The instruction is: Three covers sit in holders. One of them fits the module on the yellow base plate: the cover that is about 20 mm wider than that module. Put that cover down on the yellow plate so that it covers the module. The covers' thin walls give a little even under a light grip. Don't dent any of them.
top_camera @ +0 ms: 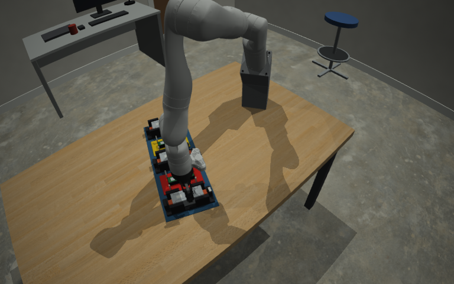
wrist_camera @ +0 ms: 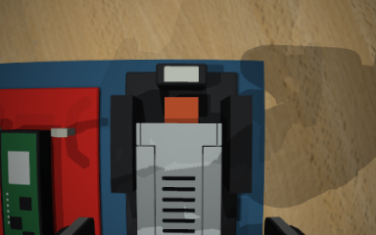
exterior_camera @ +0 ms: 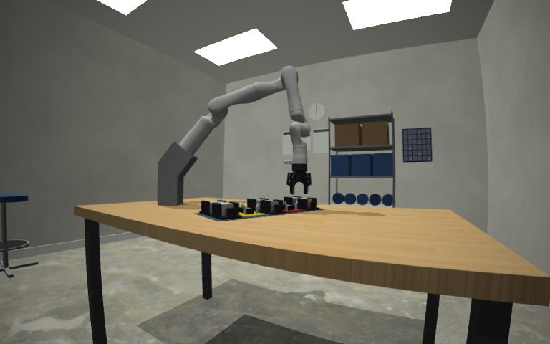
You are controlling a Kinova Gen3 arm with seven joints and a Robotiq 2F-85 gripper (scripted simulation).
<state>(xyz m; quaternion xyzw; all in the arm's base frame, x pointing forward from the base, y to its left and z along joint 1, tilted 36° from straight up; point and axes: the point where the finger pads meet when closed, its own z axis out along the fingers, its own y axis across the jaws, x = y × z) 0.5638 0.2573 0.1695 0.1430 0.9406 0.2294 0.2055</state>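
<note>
A blue mat carries three black holders with grey covers. The far cover (top_camera: 155, 124) and the middle cover (top_camera: 162, 156) flank the yellow plate (top_camera: 154, 145), whose green module (top_camera: 161, 144) is mostly hidden by my arm. The near cover (top_camera: 177, 196) sits in its holder at the mat's front end. It fills the wrist view (wrist_camera: 178, 181), slotted on top, with an orange tab (wrist_camera: 181, 110) behind it. My gripper (top_camera: 188, 193) hangs open and empty straight above this cover, one fingertip on each side (wrist_camera: 177, 228). It is well above the holders in the exterior view (exterior_camera: 298, 189).
A red plate (wrist_camera: 73, 157) with a green circuit module (wrist_camera: 20, 181) lies beside the near holder. The black holder walls (wrist_camera: 122, 142) flank the cover closely. The arm's grey base block (top_camera: 255, 85) stands at the table's far edge.
</note>
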